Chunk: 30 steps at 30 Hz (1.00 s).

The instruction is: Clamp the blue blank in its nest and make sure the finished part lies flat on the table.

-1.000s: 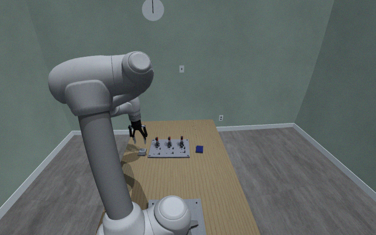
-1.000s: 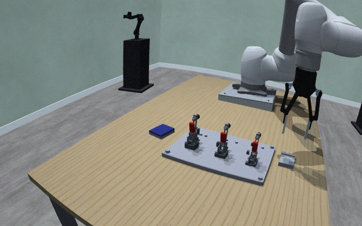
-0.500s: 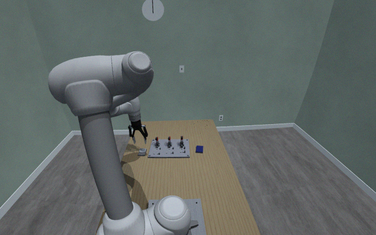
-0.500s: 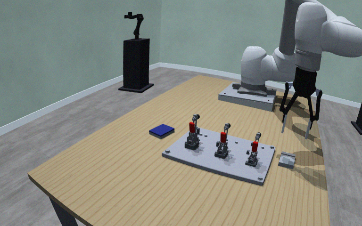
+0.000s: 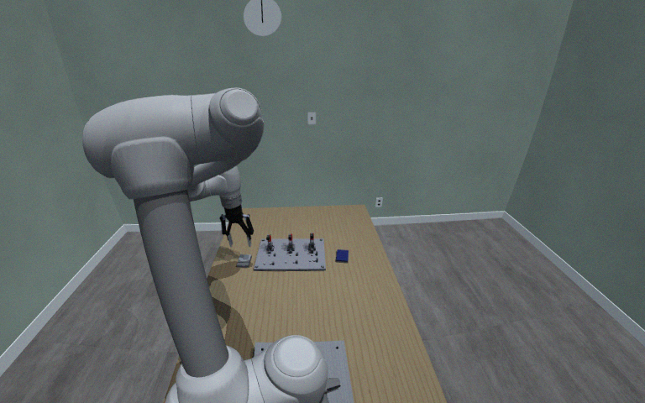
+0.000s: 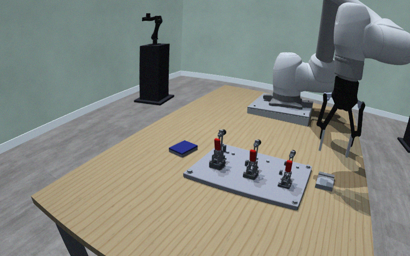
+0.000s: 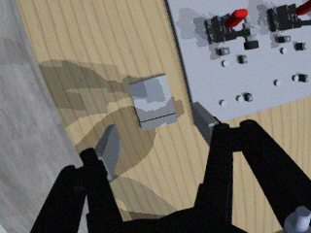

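Honestly, the finished part (image 5: 243, 260) (image 6: 324, 181) (image 7: 154, 102) already looks flat on the worktop (image 5: 304, 304) (image 6: 135, 181) (image 7: 97, 29), just beside the fixture plate (image 5: 290, 265) (image 6: 242, 186) (image 7: 194, 58), so I'd leave it alone. The jaws (image 5: 240, 241) (image 6: 334, 152) are above it, moderately wide, nothing between them. Blue blank (image 5: 342, 255) (image 6: 183, 147) is on the plate's other side. I'd climb first, cross well over those upright clamps, then line up square before gripping its sides low.

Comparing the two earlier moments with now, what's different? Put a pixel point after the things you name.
Nothing visibly changed beyond, at most, a slight shift of the pincer (image 5: 240, 243) (image 6: 334, 153) (image 7: 157, 141), too small to give a direction. Nothing was taken hold of or let go. The blue blank (image 5: 342, 255) (image 6: 183, 148), the slotted part (image 5: 243, 260) (image 6: 324, 182) (image 7: 153, 101) and the three upright red handles stayed as they were.
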{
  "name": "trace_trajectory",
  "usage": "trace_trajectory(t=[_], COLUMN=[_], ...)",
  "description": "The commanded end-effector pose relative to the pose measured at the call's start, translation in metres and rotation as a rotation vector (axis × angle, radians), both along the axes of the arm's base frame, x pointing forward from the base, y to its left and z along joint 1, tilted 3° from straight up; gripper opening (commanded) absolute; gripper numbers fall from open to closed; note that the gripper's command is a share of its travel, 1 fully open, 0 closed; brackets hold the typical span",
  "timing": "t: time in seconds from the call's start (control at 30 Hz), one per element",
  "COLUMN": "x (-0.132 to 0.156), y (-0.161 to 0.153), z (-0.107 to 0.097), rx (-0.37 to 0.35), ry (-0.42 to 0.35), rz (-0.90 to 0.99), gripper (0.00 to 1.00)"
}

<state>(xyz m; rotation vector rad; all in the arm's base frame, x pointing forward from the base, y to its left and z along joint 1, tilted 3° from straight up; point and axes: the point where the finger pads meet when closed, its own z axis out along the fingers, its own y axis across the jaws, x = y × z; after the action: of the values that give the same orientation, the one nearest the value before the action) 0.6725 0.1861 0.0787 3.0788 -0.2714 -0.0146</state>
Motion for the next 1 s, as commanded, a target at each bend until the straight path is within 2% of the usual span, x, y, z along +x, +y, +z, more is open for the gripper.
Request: trace_trajectory(t=[0.0, 0.23, 0.5, 0.57, 0.77, 0.97], x=[0.0, 0.0, 0.001, 0.001, 0.001, 0.001], y=[0.0, 0.0, 0.002, 0.002, 0.003, 0.004], z=[0.0, 0.006, 0.042, 0.042, 0.07, 0.079], rx=[0.0, 0.0, 0.0, 0.0, 0.0, 0.0], ry=[0.0, 0.0, 0.0, 0.0, 0.0, 0.0], rz=[0.0, 0.0, 0.0, 0.0, 0.0, 0.0], gripper=[0.58, 0.58, 0.58, 0.58, 0.58, 0.58])
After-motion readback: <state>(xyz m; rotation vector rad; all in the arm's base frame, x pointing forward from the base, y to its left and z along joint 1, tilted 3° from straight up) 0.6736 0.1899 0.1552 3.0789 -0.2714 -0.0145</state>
